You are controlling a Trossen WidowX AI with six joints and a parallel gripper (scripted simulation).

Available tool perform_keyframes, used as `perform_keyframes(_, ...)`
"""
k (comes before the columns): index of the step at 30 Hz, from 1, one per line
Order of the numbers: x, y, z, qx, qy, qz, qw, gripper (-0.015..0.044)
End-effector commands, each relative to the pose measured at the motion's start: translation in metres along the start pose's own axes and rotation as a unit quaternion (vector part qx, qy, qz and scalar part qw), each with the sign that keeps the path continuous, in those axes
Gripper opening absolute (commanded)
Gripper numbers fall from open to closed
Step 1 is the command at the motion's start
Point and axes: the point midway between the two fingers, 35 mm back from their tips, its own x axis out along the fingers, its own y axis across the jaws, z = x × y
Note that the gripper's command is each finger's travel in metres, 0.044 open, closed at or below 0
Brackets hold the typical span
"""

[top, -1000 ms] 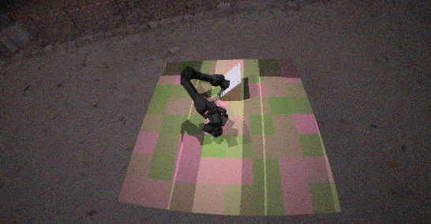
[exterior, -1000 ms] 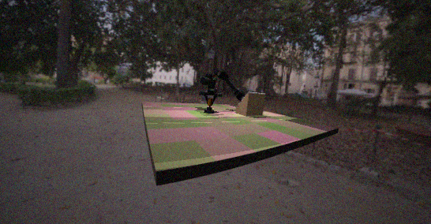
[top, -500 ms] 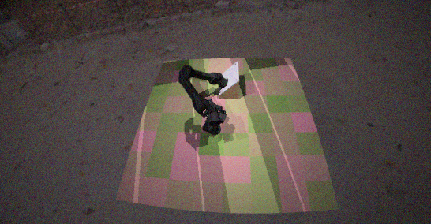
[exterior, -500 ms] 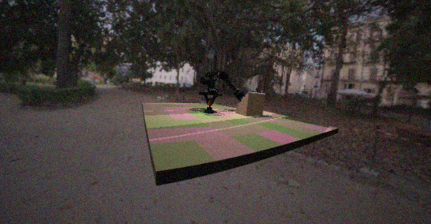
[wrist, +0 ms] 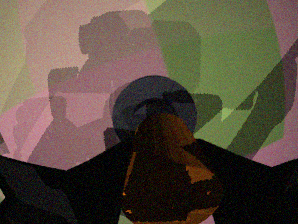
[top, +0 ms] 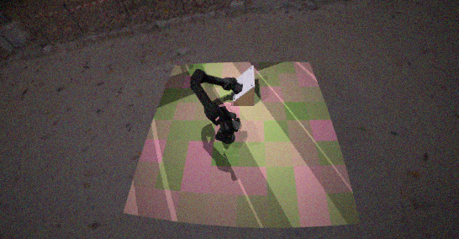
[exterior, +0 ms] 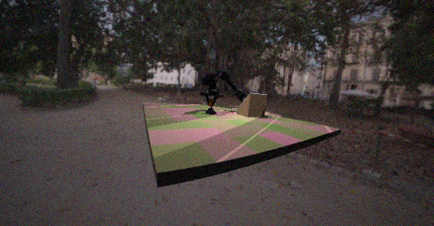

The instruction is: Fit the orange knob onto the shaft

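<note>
The orange knob [exterior: 211, 103] [wrist: 167, 131] is between the fingers of my gripper [exterior: 211, 99] [wrist: 163, 145], which is shut on it. In the wrist view the knob's far end overlaps the near half of the round blue-grey pedestal [exterior: 211, 111] [wrist: 150, 86]. In the exterior view the knob is upright right above the pedestal. I cannot tell how far down the shaft it sits. The shaft is hidden by the knob and by dark shadow. In the top view the arm hides the knob and the pedestal.
A wedge-shaped block [top: 247, 82] [exterior: 254, 105] with a white sloping face and brown sides stands beside the arm. The patchwork table top [top: 279, 182] [exterior: 191, 152] carries shadows of the arm, and its edges drop off all round.
</note>
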Motion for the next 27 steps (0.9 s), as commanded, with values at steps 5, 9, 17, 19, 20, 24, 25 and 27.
perform_keyframes(5, -0.0001, 0.0005, 0.0015, -0.001, -0.001, -0.003, 1.000, 0.0000)
perform_keyframes(9, 0.0004, 0.0019, 0.0018, -0.001, -0.001, -0.003, 1.000, 0.0000)
perform_keyframes(17, 0.0005, 0.0059, 0.0016, -0.001, -0.001, -0.003, 1.000, 0.0000)
perform_keyframes(19, 0.0020, 0.0055, 0.0015, -0.001, -0.001, -0.003, 1.000, 0.0000)
perform_keyframes(20, 0.0022, 0.0053, 0.0014, -0.001, -0.001, -0.003, 1.000, 0.0000)
perform_keyframes(24, 0.0027, 0.0045, 0.0012, -0.001, -0.001, -0.003, 1.000, 0.0000)
perform_keyframes(25, 0.0029, 0.0043, 0.0011, -0.001, -0.001, -0.003, 1.000, 0.0000)
perform_keyframes(27, 0.0024, 0.0041, 0.0010, -0.001, -0.001, -0.003, 1.000, 0.0000)
